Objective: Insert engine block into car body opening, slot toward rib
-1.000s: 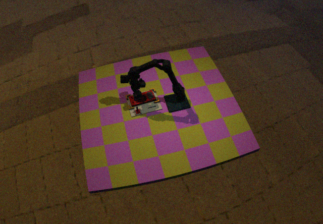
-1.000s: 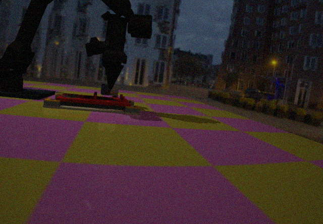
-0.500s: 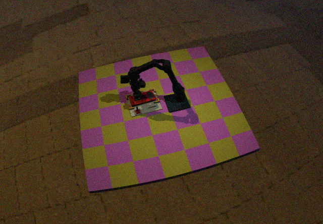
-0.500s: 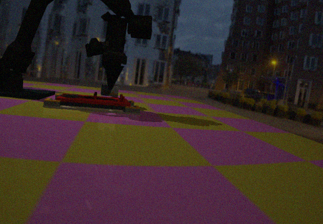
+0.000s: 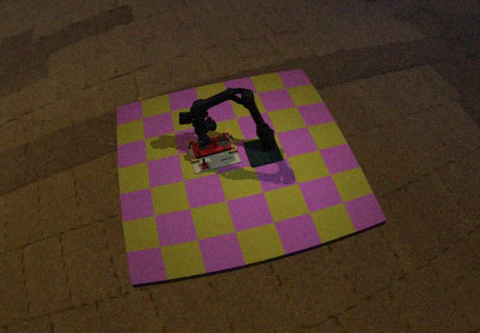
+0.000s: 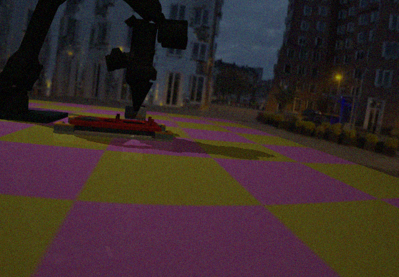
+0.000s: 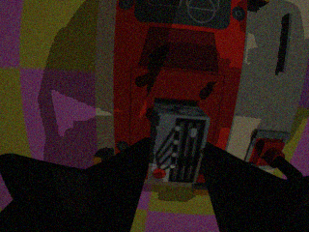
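Note:
My gripper is shut on the grey engine block and points straight down. The red car body lies flat on a white base plate. In the wrist view the block hangs over the near end of the car body, below a darker recess in the middle of the red body. In the exterior view the block sits low, just at the car body's top edge. I cannot tell whether it touches the body.
The arm's dark base stands to the right of the car body on the purple and yellow chequered mat. A small red part sits on the base plate beside the car body.

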You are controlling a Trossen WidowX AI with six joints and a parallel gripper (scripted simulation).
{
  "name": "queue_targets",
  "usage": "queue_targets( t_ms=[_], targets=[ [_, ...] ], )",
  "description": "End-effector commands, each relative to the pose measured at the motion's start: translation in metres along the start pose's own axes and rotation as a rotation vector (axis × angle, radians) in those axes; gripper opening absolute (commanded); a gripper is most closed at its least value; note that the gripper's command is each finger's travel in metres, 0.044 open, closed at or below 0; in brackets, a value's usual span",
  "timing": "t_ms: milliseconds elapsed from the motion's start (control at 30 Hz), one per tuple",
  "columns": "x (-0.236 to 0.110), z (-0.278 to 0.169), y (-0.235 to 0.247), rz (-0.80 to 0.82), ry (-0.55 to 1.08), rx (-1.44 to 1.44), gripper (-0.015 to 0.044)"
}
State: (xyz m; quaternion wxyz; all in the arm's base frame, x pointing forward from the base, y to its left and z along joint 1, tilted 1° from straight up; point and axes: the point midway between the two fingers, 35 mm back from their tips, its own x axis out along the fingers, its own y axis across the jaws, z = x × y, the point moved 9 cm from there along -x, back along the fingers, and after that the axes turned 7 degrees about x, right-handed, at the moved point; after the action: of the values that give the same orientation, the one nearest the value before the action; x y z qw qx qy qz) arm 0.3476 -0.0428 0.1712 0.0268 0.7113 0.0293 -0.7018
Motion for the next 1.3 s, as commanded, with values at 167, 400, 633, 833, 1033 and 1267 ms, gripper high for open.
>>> queue_targets(
  t_ms=[167,400,633,833,1033,1267],
  targets=[
    [0.0017,-0.0001,0.0002,0.004,-0.001,0.001,0.0158],
    [0.0026,-0.0001,0.0002,0.004,-0.001,0.003,0.0158],
    [0.0035,-0.0001,0.0002,0.004,-0.001,0.004,0.0158],
    [0.0042,-0.0001,0.0003,0.004,-0.001,0.005,0.0158],
    [0.0050,-0.0001,0.0003,0.004,-0.001,0.006,0.0158],
    [0.0059,-0.0002,0.0003,0.004,-0.001,0.005,0.0158]
  ],
)
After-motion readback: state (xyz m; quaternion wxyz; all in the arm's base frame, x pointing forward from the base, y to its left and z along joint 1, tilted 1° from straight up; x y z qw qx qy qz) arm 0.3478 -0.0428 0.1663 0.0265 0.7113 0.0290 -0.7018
